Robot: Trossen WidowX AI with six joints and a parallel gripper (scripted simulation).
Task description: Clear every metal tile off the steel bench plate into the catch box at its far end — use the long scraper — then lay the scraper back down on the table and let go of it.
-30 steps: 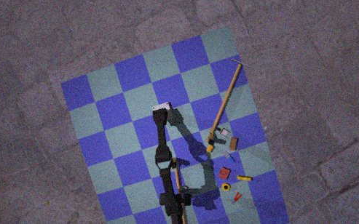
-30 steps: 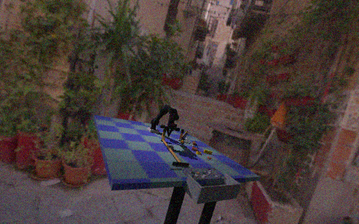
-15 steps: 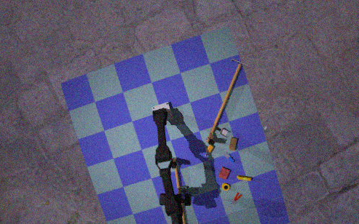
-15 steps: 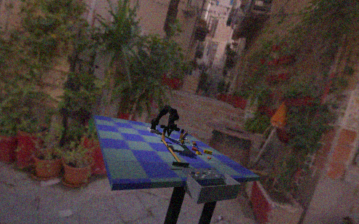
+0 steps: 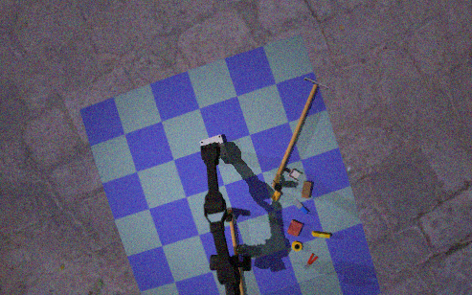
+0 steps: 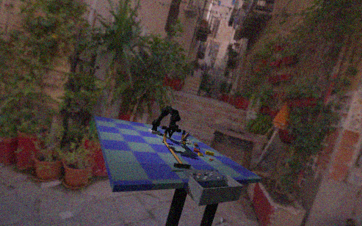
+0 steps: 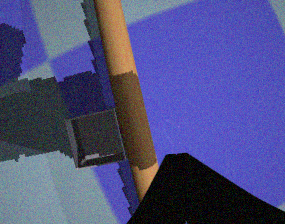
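Observation:
An orange scraper handle [image 5: 233, 230] [image 6: 171, 148] [image 7: 113, 45] with a brown grip band lies along the checkered table [image 5: 132, 120] [image 6: 134, 161], right under my arm. Its dark head points at the grey catch box [image 6: 215, 192] on the table's near edge, which holds several metal tiles [image 6: 205, 175]. My gripper [image 5: 230, 275] [image 6: 172, 133] [image 7: 175, 163] is shut just above the handle, and one black finger covers the handle's lower end. A grey metal tile [image 7: 95, 137] sits in shadow beside the grip band. The steel plate is not clear to me.
A second long orange stick [image 5: 295, 139] with a grey cross head lies towards the table's right edge. Near its lower end lie a grey-white square [image 5: 295, 173], a brown block [image 5: 306, 189], a red block [image 5: 295, 227], a yellow piece [image 5: 321, 235] and a yellow ring [image 5: 297, 246].

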